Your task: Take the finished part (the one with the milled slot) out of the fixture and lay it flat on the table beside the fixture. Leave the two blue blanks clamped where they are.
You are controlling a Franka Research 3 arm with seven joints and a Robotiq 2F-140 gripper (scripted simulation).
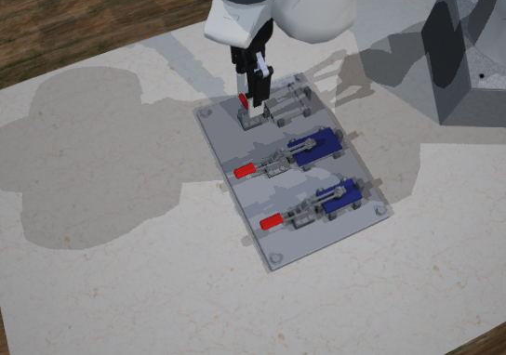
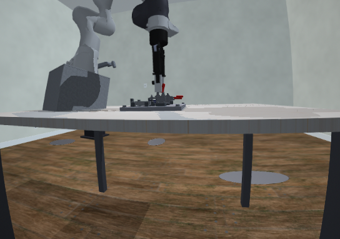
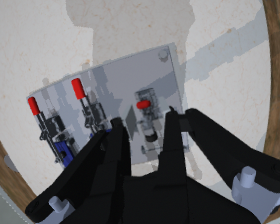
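A grey fixture plate (image 1: 290, 168) holds three clamp stations. At the far station lies the grey finished part (image 1: 288, 102) with its milled slot. Its toggle clamp's red handle (image 1: 243, 100) stands upright. My gripper (image 1: 251, 105) is directly over that handle, fingers partly open, with the handle between them but not gripped. The wrist view shows the red handle (image 3: 143, 105) between my fingertips. Two blue blanks (image 1: 316, 145) (image 1: 341, 196) sit under closed clamps, whose red handles (image 1: 245, 170) (image 1: 272, 221) lie flat.
The robot's grey base block (image 1: 465, 52) stands at the back right of the table. The plate sits near the table's middle, with bare table top to its left and front. The table edge runs along the front right.
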